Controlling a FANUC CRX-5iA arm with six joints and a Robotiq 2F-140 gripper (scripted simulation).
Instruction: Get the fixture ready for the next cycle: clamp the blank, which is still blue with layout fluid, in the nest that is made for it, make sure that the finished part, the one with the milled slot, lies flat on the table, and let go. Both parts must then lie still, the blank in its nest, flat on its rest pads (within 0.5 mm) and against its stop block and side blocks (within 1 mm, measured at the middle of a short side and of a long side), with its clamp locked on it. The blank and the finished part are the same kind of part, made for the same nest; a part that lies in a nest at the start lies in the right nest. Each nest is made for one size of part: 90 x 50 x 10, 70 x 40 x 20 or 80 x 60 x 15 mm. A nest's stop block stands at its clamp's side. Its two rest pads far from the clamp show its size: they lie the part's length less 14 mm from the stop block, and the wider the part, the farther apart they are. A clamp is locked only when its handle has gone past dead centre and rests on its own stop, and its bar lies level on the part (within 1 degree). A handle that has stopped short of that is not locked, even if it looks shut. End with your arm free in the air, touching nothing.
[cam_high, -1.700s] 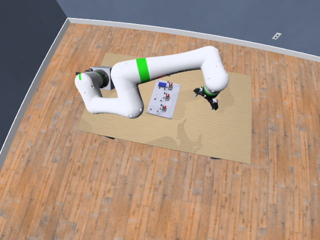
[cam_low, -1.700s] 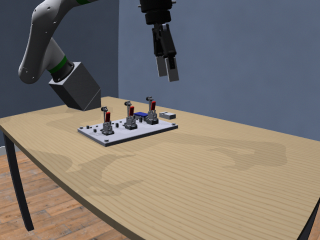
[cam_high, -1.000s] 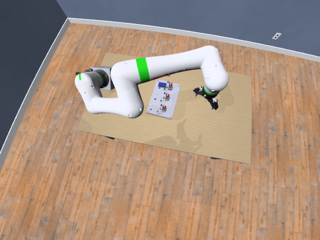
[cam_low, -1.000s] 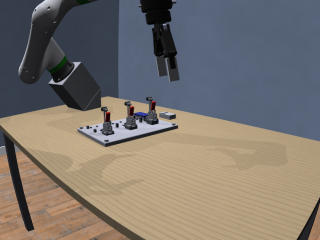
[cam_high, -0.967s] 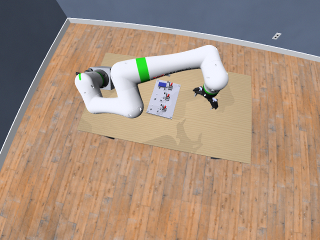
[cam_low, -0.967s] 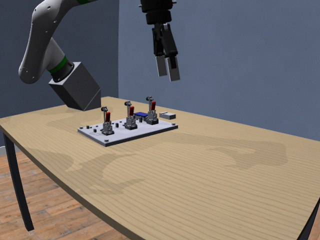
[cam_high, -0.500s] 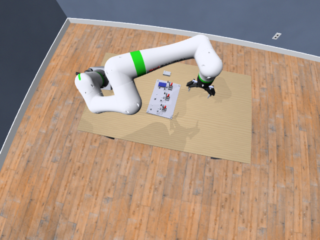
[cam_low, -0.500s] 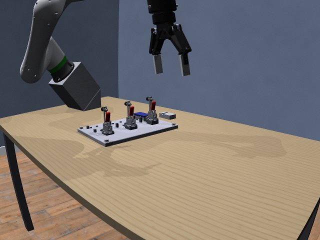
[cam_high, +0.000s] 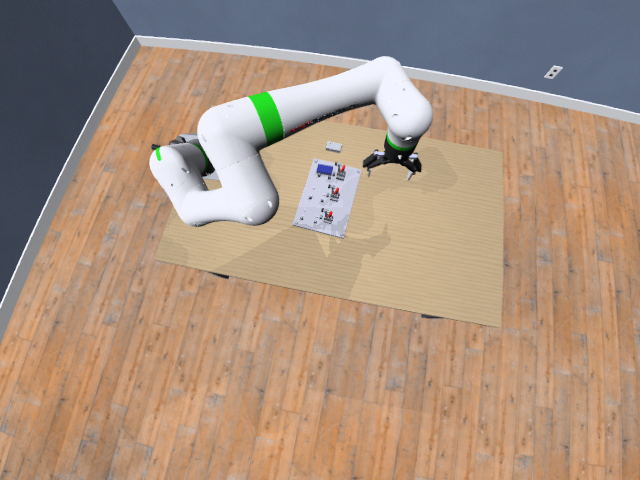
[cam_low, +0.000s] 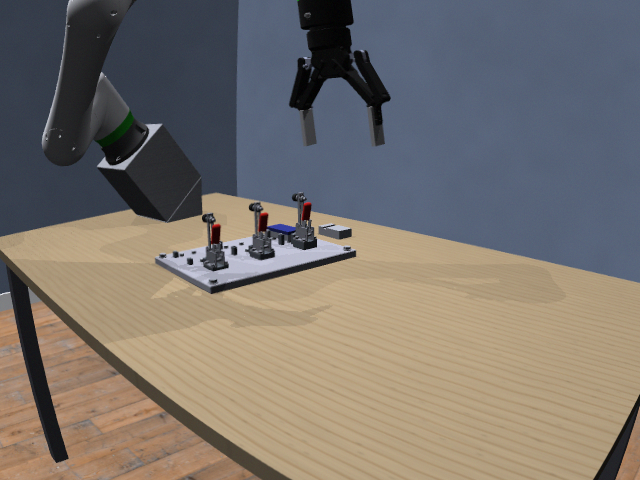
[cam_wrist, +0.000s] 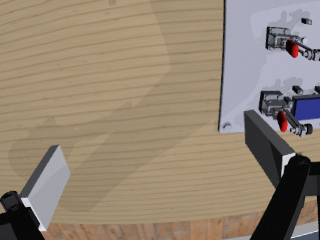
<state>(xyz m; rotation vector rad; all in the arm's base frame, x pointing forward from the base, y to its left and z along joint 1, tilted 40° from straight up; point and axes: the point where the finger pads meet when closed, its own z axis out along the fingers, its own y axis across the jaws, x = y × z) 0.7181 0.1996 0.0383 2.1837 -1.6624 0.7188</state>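
Note:
The blue blank (cam_high: 324, 168) (cam_low: 282, 228) (cam_wrist: 307, 108) sits in the nest at the back end of the fixture plate (cam_high: 352, 187) (cam_low: 294, 262) (cam_wrist: 240, 60); its exact seating is too small to tell. The clamp beside it (cam_low: 303, 236) (cam_wrist: 272, 104) stands open, bar raised, red handle upright. The grey finished part (cam_high: 333, 146) (cam_low: 336, 230) lies on the table just behind the plate, its slot upward; it is outside the wrist view. My gripper (cam_high: 389, 175) (cam_low: 343, 144) (cam_wrist: 152, 145) is open and empty, high above the table, to the clamp side of the plate.
The middle clamp (cam_high: 334, 194) (cam_low: 261, 246) (cam_wrist: 278, 38) and the front clamp (cam_high: 328, 217) (cam_low: 214, 257) also stand open with raised bars, beside nests without parts. The robot's pedestal (cam_low: 155, 178) stands beyond the plate. My arm spans above the table's back edge.

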